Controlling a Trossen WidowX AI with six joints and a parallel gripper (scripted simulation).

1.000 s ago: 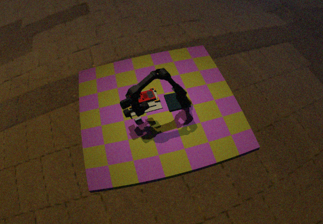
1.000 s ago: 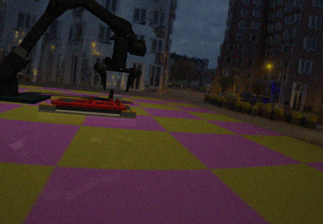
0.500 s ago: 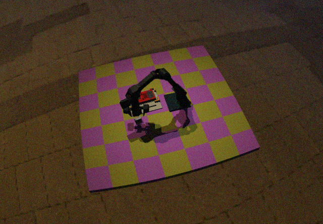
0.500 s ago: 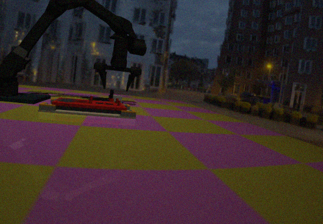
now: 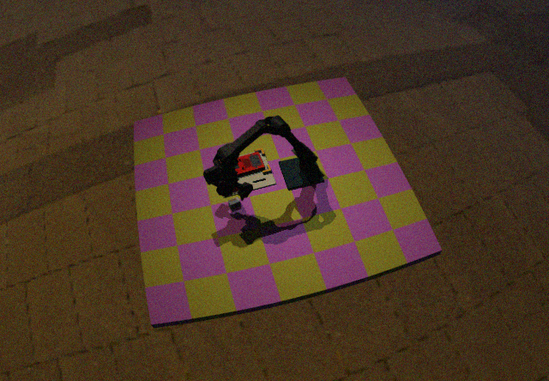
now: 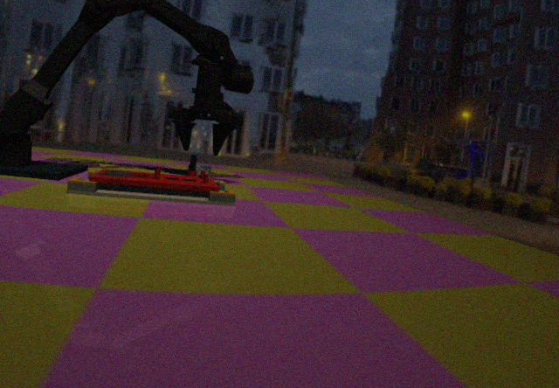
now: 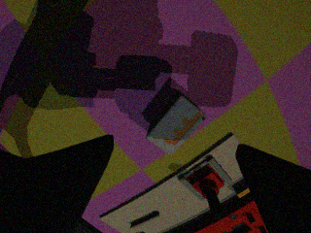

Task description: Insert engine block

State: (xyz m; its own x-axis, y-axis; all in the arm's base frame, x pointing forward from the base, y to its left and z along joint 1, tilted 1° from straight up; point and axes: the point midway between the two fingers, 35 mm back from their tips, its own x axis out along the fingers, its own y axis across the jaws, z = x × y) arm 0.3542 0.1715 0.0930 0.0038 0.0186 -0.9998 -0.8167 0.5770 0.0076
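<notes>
The engine block [image 5: 234, 205] [image 7: 179, 121], a small grey block with a jagged orange mark, stands on the checkered mat beside the car body [image 5: 262, 182] [image 6: 148, 179] [image 7: 128, 209], apart from it. Which side has the slot I cannot tell. The car body is cream and red; its opening has a grey frame [image 7: 222, 170] with red showing inside, and no block is in it. My gripper [image 6: 201, 152] [image 7: 177, 147] is open and empty, pointing down above the block and the body's near side. In the wrist view its fingers stand turned relative to the block.
A dark upright post [image 6: 192, 162] [image 7: 212, 198] rises beside the opening. Short red posts [image 6: 157, 172] stand on the body's red part. The arm's dark base plate [image 5: 290, 173] [image 6: 56, 171] is to one side of the body. Arm shadows cross the mat [image 5: 297, 279].
</notes>
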